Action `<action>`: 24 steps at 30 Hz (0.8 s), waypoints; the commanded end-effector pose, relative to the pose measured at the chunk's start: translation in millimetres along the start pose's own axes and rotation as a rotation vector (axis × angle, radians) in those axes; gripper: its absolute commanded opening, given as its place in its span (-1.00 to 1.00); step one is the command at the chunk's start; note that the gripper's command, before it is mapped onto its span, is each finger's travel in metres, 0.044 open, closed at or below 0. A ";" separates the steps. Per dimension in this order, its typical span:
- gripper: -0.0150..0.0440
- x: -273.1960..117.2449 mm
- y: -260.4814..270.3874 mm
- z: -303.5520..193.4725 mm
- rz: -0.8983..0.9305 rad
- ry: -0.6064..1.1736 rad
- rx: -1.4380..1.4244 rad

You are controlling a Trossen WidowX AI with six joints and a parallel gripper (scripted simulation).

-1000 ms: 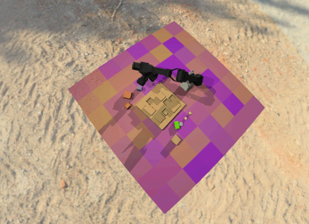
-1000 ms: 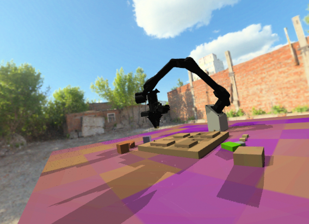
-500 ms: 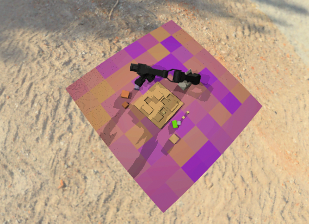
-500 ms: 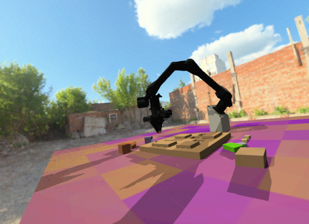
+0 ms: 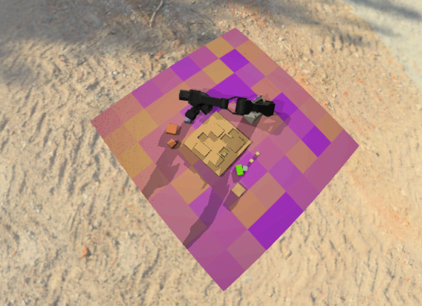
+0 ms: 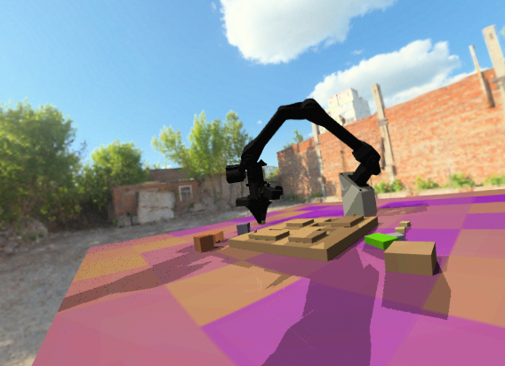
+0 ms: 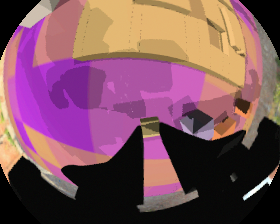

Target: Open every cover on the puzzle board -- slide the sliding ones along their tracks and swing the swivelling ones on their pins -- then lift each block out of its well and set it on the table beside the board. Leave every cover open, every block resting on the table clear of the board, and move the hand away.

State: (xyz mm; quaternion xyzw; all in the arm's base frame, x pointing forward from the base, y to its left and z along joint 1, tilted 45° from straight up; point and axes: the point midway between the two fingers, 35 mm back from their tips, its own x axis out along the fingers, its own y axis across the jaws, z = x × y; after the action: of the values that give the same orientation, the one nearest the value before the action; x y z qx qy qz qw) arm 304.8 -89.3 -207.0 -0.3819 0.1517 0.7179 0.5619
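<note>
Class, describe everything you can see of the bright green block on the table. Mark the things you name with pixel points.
The green block [image 5: 239,169] [image 6: 380,241] is a small, plain piece with flat faces and straight edges, oblong from above. Its surface looks evenly coloured, without visible markings; what it is made of cannot be told. It lies on the patchwork tabletop [image 5: 275,223] [image 6: 249,298], just off one side of the puzzle board [image 5: 217,117] [image 6: 284,250]. A small grey block [image 5: 245,168] [image 6: 396,236] sits right beside it, perhaps touching. The gripper is not near it.
</note>
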 end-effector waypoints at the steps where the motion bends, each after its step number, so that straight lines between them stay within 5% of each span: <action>1: -0.22 6.8 0.2 0.8 -0.006 -0.003 0.004; 12: -0.22 21.7 1.5 2.8 -0.006 -0.005 0.003; 24: 0.85 18.7 1.5 2.3 0.000 -0.003 0.000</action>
State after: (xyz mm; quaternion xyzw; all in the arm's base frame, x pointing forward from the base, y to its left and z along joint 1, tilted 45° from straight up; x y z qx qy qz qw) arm 300.8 -75.1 -219.5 -0.3805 0.1510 0.7187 0.5621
